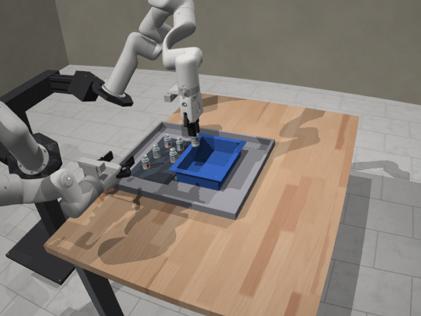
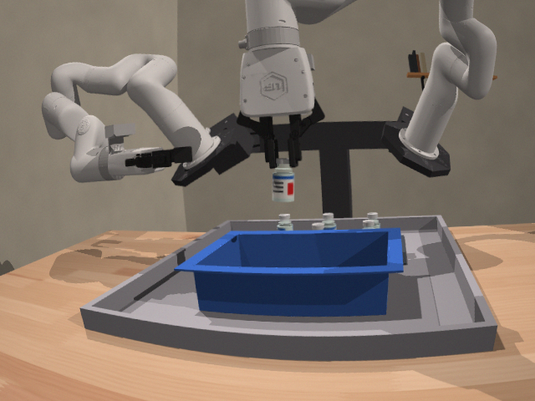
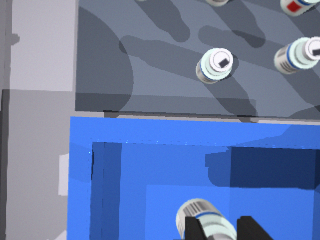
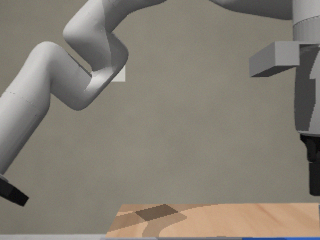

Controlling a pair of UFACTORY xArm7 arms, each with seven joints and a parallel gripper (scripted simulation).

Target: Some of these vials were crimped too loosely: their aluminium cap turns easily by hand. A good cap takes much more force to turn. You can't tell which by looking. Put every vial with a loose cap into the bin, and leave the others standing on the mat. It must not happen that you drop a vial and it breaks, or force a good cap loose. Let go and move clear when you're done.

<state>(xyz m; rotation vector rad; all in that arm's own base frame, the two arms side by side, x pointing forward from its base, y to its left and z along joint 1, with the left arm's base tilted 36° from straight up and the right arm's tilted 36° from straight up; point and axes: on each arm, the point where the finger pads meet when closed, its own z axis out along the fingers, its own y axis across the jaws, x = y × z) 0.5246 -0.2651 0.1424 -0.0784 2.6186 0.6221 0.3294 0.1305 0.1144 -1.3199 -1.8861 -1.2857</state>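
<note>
My left gripper (image 1: 193,133) (image 2: 282,161) (image 3: 219,231) is shut on the cap end of a vial (image 1: 195,141) (image 2: 282,188) (image 3: 191,214). This vial hangs upright above the blue bin (image 1: 198,174) (image 2: 293,291) (image 3: 150,131); its label has a red patch. No vial shows in the visible part of the bin. Several other vials stand upright on the dark mat (image 1: 154,176) (image 3: 100,65), among them a near one (image 1: 173,155) (image 3: 215,66) and one at the mat's other end (image 1: 145,162). My right gripper (image 1: 121,157) is open and empty, beside the tray's edge.
A grey tray (image 1: 204,199) (image 2: 285,345) with raised walls holds the mat and bin on the wooden table (image 1: 272,217). The standing vials are close together beside the bin's rim. The right arm reaches in low at the tray's edge, apart from the left arm.
</note>
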